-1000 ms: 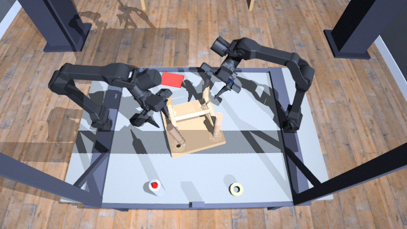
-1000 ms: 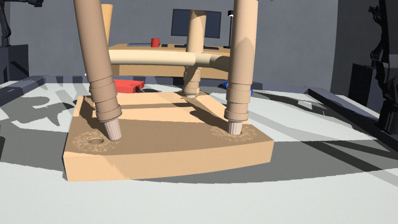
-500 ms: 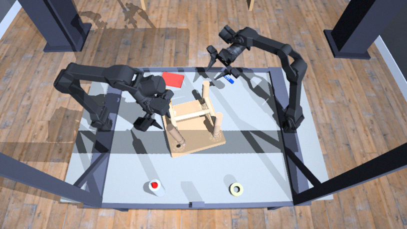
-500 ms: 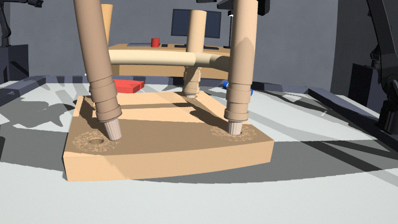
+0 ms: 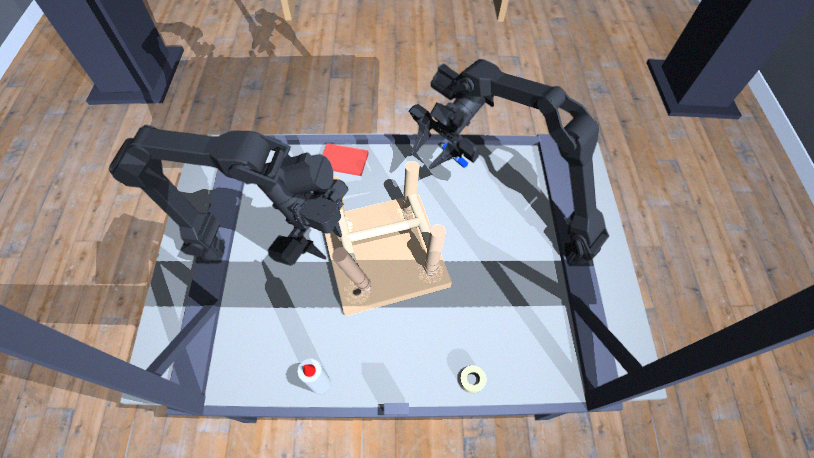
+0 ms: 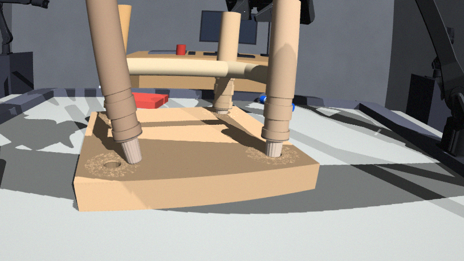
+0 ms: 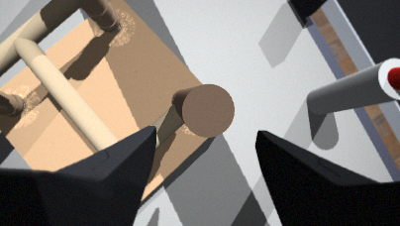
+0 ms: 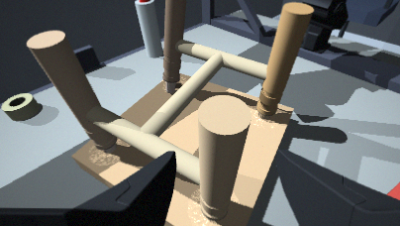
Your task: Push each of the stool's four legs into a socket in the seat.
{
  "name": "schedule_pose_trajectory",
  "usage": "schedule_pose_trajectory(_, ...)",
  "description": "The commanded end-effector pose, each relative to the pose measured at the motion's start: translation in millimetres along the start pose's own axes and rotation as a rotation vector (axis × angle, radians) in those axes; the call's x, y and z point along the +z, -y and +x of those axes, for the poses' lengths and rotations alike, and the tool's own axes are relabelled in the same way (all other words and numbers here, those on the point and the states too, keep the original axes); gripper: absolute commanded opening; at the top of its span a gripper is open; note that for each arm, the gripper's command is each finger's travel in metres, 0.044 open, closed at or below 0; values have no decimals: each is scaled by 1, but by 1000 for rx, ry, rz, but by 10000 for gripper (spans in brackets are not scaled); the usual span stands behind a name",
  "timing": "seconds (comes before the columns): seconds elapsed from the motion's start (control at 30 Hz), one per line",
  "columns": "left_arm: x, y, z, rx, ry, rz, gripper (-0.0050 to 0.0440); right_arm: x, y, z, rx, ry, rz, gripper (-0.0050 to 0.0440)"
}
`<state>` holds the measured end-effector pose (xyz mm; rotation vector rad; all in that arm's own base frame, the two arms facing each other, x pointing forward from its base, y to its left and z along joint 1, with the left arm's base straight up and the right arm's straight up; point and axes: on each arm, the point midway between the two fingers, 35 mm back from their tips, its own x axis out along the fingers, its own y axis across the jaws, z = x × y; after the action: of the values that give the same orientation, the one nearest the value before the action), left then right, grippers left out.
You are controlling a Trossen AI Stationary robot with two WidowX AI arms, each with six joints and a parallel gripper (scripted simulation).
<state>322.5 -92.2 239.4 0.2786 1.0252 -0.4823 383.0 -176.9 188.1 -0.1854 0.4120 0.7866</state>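
The wooden seat [image 5: 392, 290] [image 6: 200, 155] lies with its sockets up. The front-left leg [image 5: 351, 267] [image 6: 112, 64] [image 7: 208, 110] leans, its pale tip on the wood beside the empty socket [image 6: 112, 164]. The front-right leg [image 5: 436, 244] [image 6: 282, 64] [image 8: 64, 74] and back-right leg [image 5: 410, 179] [image 6: 228, 39] [image 8: 223, 159] stand in sockets with pale tip showing under the wider part. The back-left leg [image 6: 125, 25] [image 8: 287, 50] shows some pale tip too. My left gripper [image 5: 332, 246] [image 7: 207, 136] is open by the front-left leg's top. My right gripper [image 5: 419, 165] [image 8: 226, 158] is open by the back-right leg's top.
Crossbars [image 5: 384, 230] [image 6: 178, 68] [image 7: 71, 96] [image 8: 185, 94] join the legs. A red block [image 5: 346, 159] [image 6: 149, 100] and a blue marker [image 5: 462, 162] lie at the back. A red-tipped bottle [image 5: 314, 378] and a tape roll [image 5: 464, 378] [image 8: 20, 113] are at the front.
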Motion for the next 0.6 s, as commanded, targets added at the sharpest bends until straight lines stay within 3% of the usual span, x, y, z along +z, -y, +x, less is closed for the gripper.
schedule_pose_trajectory(0.0,1,0,11,4,2,-3,260,12,-3,12,-3,6,-16,260)
schedule_pose_trajectory(0.2,1,0,47,4,3,-3,260,12,-2,39,-5,4,-18,260)
schedule_pose_trajectory(0.57,1,1,70,3,4,-3,260,15,-1,61,-6,7,-18,243)
